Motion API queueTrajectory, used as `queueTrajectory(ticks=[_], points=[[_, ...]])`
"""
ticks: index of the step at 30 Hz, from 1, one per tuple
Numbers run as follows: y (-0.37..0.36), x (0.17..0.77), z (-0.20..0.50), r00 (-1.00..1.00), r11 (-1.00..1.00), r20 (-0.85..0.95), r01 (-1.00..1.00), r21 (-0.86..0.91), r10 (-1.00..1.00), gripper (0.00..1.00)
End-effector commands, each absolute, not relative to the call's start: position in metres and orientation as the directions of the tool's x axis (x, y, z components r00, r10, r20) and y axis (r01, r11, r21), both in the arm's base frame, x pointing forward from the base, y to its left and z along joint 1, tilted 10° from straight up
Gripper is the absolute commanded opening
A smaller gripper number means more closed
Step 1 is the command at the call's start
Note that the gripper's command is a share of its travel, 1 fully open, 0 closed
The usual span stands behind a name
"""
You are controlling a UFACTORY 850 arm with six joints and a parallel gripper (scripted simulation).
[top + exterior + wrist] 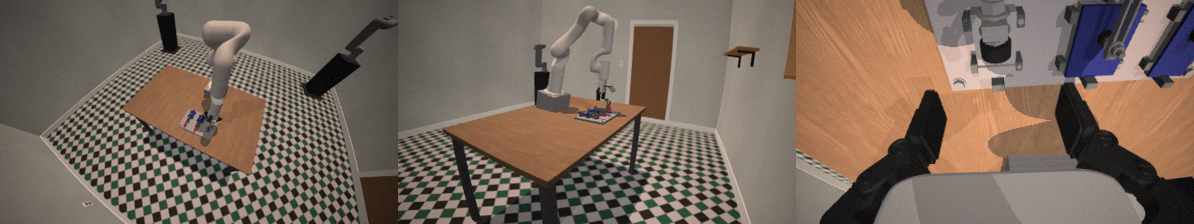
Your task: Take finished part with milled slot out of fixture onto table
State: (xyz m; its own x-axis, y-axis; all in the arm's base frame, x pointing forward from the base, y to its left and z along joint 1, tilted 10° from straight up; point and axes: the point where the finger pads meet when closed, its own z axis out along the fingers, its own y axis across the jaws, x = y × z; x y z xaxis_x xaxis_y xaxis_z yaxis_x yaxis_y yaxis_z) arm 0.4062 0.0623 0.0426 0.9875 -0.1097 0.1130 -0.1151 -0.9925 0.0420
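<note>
Gripper point(213, 117) point(600, 95) point(999, 101) wide and empty, near the fixture point(183, 122) point(592, 119) point(1041, 50) — the finished part, indistinct, presumably sits beneath the end clamp point(209, 128) point(607, 106) point(995, 33) — extraction likely needs that clamp checked clear, then careful alignment.

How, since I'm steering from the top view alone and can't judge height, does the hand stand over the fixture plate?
Observer: The exterior view shows the hand up in the air, with a visible gap between its fingertips and the fixture plate.

Operator: Is anything caught between the fingers?

Observer: No. The wrist view shows them spread wide, nothing gripped.

Operator: And the middle station's blank?

Observer: In the wrist view, a clamp arm reaches over the blue blank; whether it is locked, I cannot tell.
</note>
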Motion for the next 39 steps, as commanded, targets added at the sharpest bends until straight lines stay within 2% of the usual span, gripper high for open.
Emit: queueTrajectory(ticks=[1,16,39], points=[[0.062,0.408,0.034,0.980,-0.993,0.168,-0.114,0.021,-0.109,1.00],[0.061,0.413,0.004,0.980,-0.993,0.168,-0.114,0.021,-0.109,1.00],[0.061,0.413,0.003,0.980,-0.993,0.168,-0.114,0.021,-0.109,1.00]])
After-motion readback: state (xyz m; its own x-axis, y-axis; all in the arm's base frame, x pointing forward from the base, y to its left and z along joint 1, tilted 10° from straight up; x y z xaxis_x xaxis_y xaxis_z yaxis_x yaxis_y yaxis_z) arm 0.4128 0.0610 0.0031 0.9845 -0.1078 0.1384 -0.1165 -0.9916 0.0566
